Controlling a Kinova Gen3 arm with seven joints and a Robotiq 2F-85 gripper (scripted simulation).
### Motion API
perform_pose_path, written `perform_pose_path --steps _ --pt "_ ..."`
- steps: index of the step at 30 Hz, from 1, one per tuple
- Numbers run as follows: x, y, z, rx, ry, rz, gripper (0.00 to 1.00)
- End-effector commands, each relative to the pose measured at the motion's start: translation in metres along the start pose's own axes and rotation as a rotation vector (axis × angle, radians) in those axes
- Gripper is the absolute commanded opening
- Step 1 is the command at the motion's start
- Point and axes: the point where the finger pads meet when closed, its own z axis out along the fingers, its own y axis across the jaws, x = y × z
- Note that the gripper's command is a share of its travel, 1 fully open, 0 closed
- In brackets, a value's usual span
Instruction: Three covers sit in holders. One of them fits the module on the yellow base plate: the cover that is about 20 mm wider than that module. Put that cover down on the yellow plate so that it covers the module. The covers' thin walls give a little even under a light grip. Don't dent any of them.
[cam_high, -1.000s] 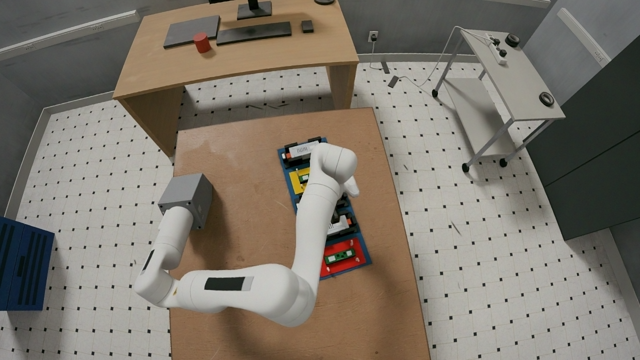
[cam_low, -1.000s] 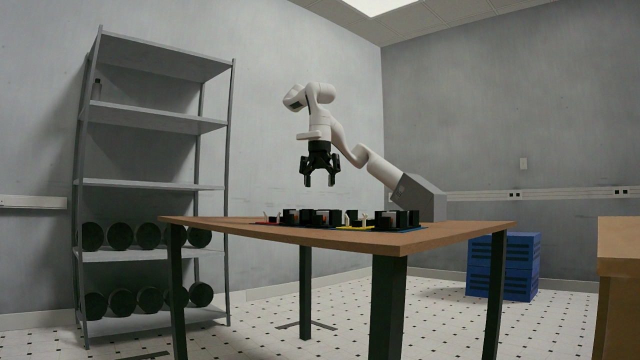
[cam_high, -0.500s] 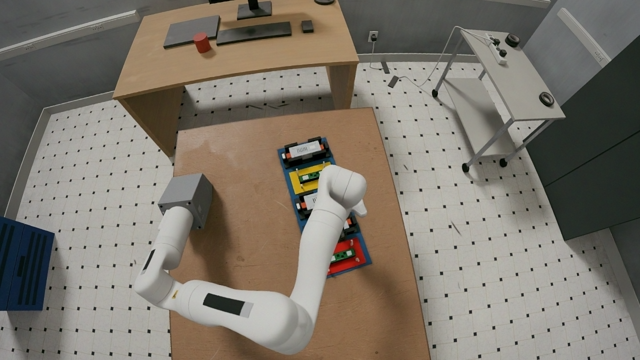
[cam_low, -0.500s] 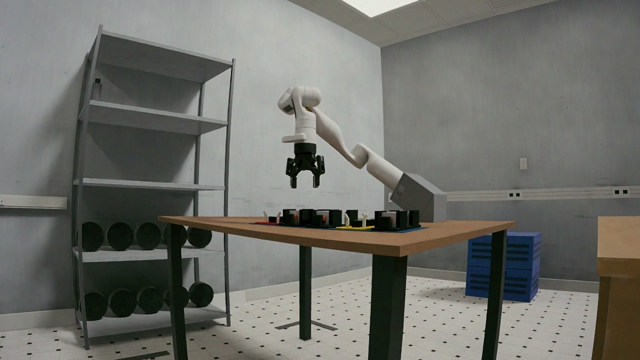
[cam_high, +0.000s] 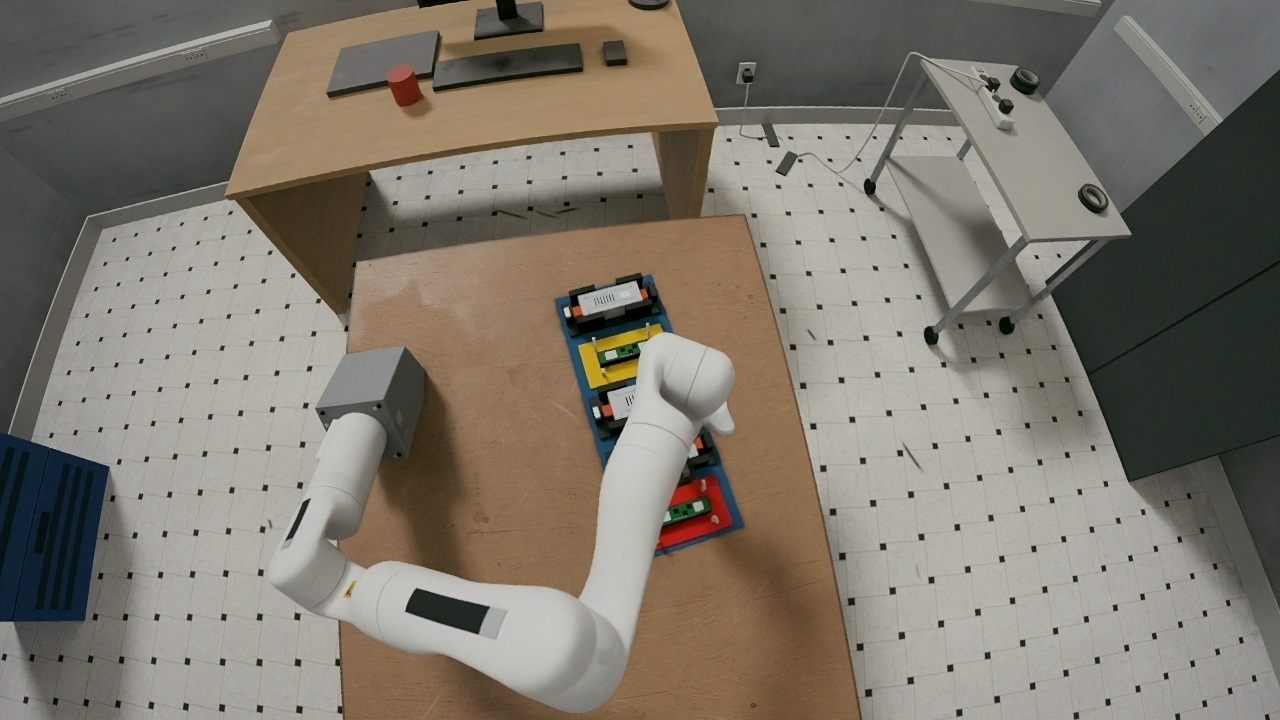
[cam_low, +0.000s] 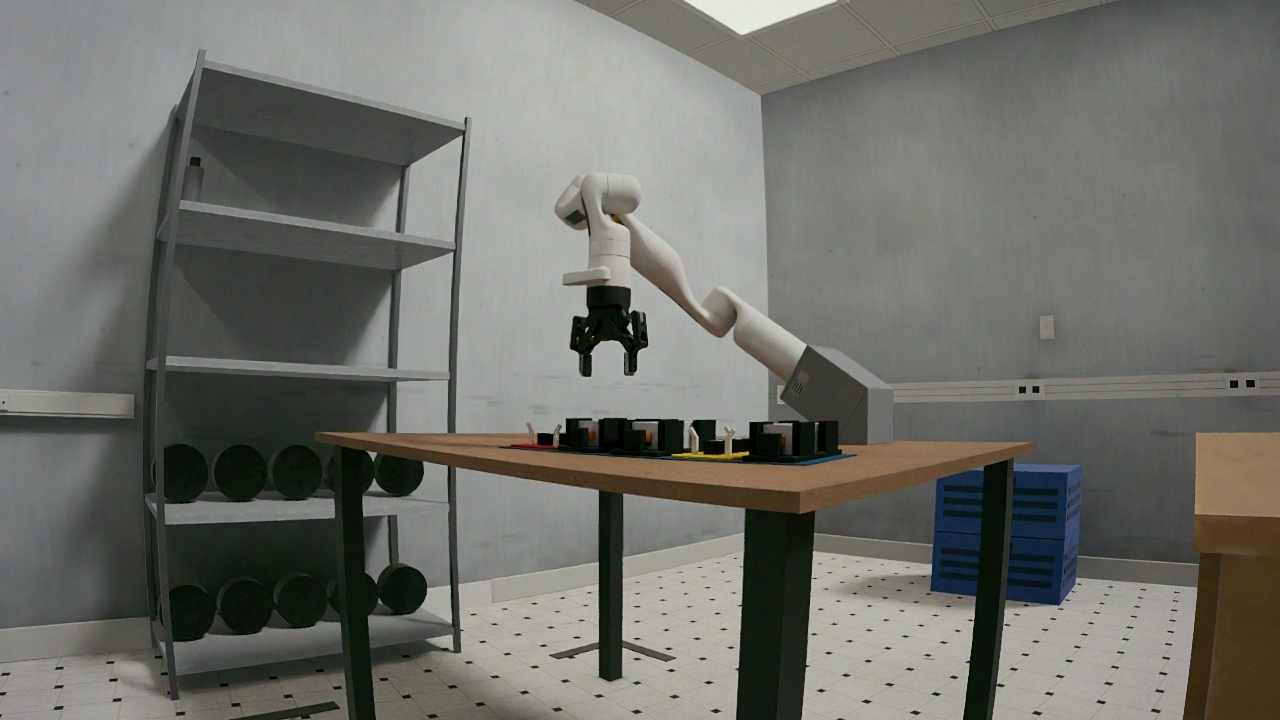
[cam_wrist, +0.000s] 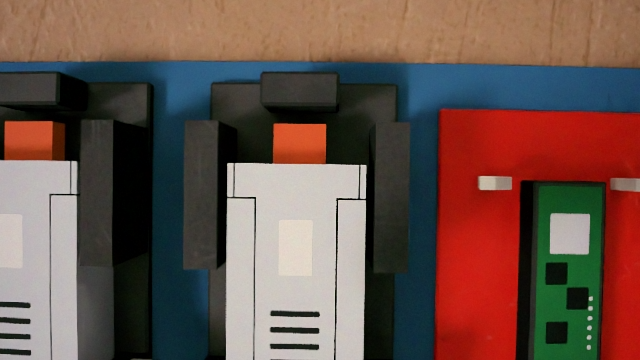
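We saw three white covers lying in black holders along a blue mat (cam_high: 729, 517) on the wooden table (cam_high: 483, 465), their long axes running across the mat's width. In the wrist view the centred cover (cam_wrist: 295, 260) pointed its orange-tabbed end toward the bare table edge of the mat, its vent slots toward the bottom of the picture, where it was cut off. A second cover (cam_wrist: 35, 260) to its left was cropped by the frame, so we could not compare widths fully. To the right lay a red plate (cam_wrist: 475, 240) carrying a green module (cam_wrist: 570, 270).

The yellow base plate (cam_high: 597, 356) with its own module (cam_high: 623, 350) sat between the far cover (cam_high: 610, 296) and the middle one (cam_high: 619, 399) in the top view; the arm (cam_high: 626, 501) hid most of the middle holder and the third holder (cam_high: 703, 452).

The arm reached from its grey pedestal (cam_high: 371, 394) over the table, elbow low, wrist turned straight down. The gripper (cam_low: 608, 360) hung well above the mat, fingers spread wide with nothing between them. It was out of sight in the wrist view and under the arm from above.
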Motion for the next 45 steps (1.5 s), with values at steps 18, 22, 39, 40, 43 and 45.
perform_pose_path --steps 18,22,39,40,43,45 --pt "0.0 -0.008 -0.001 0.0 0.002 0.0 1.0" --pt "0.0 -0.008 -0.002 0.0 0.002 0.0 1.0" --pt "0.0 -0.012 0.0 0.001 0.002 0.0 1.0" --pt "0.0 -0.012 0.0 0.001 0.002 0.0 1.0" --pt "0.0 -0.013 0.002 0.001 0.002 0.0 1.0" --pt "0.0 -0.014 0.003 0.001 0.002 0.0 1.0"
